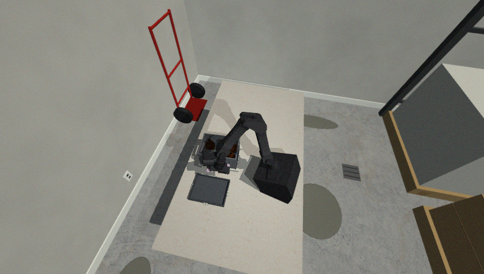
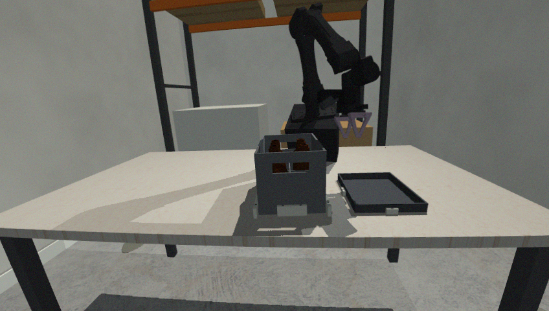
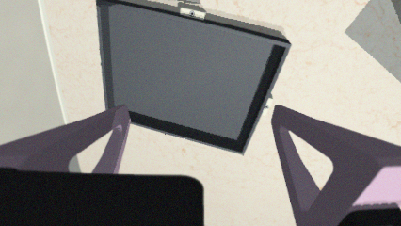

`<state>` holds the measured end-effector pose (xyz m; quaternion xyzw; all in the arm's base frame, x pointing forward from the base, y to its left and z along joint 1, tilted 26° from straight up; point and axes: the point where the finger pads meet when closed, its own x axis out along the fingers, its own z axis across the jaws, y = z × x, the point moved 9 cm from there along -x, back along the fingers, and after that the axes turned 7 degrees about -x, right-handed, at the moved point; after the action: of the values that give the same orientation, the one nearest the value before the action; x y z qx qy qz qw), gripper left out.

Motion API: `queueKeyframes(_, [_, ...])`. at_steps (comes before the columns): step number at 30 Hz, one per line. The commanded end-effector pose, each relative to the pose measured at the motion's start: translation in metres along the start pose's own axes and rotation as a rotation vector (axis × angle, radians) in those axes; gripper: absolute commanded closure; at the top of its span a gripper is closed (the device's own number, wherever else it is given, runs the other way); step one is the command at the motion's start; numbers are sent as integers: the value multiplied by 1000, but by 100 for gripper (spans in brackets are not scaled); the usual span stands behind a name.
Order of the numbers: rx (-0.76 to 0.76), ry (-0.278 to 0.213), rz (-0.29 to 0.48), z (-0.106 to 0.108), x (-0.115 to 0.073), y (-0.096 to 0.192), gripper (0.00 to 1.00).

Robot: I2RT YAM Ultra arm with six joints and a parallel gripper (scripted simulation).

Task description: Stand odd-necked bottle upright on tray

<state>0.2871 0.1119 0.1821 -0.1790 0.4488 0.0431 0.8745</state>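
Observation:
A dark grey crate stands on the table with brown bottles upright inside; only their tops and parts through the side slots show. From above the crate is partly hidden by the arm. A shallow dark tray lies empty beside the crate; it also shows in the overhead view and the wrist view. My gripper hangs high above the table, behind the tray and beside the crate. Its purple fingers are wide open with nothing between them, pointing down at the tray's near edge.
The arm's black base block sits on the table behind the crate. A red hand truck leans in the room's corner. A shelving rack and a white box stand behind the table.

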Motion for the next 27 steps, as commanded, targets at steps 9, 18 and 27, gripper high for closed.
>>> queueKeyframes(9, [3, -11, 1, 2, -2, 0, 0])
queueKeyframes(18, [2, -11, 1, 2, -2, 0, 0])
queueKeyframes(27, [-43, -111, 3, 22, -16, -15, 0])
